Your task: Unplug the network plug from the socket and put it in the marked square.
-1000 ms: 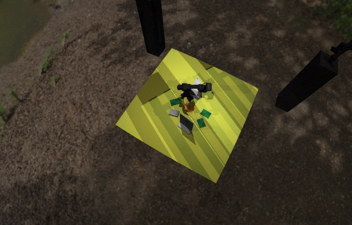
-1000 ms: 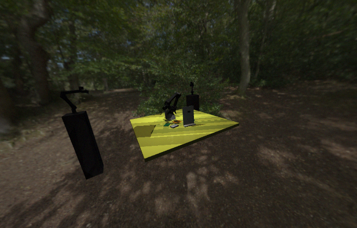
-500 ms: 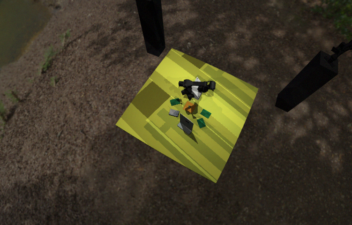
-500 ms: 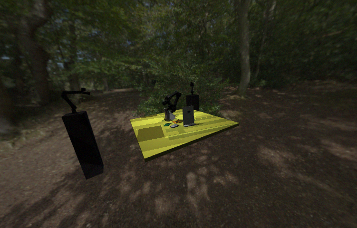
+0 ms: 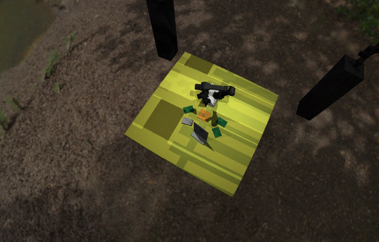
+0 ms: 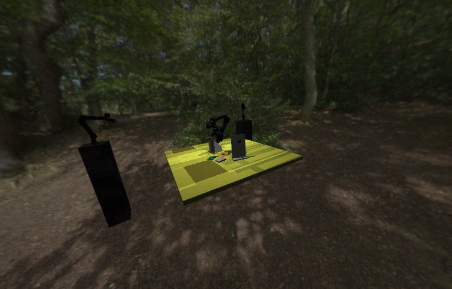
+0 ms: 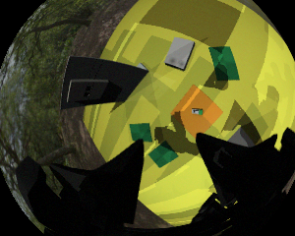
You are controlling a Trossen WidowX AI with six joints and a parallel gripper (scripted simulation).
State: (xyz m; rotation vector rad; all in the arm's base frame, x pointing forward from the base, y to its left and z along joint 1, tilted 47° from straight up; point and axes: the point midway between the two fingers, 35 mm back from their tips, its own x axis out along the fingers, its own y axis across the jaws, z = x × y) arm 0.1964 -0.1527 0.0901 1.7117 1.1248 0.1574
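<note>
Pincer wide, holding nothing; a low retreat could snag the plug, dragging it off the square

The plug is set inside the marked square on the table; in the wrist view, the upright panel is seen left of both.

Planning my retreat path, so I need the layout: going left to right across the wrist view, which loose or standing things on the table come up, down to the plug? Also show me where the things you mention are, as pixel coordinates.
Upright panel (image 5: 197, 128) (image 6: 238, 147) (image 7: 100, 79) → gray block (image 5: 187, 121) (image 6: 220, 159) (image 7: 180, 52) → plug (image 5: 203, 114) (image 7: 197, 111)
</note>
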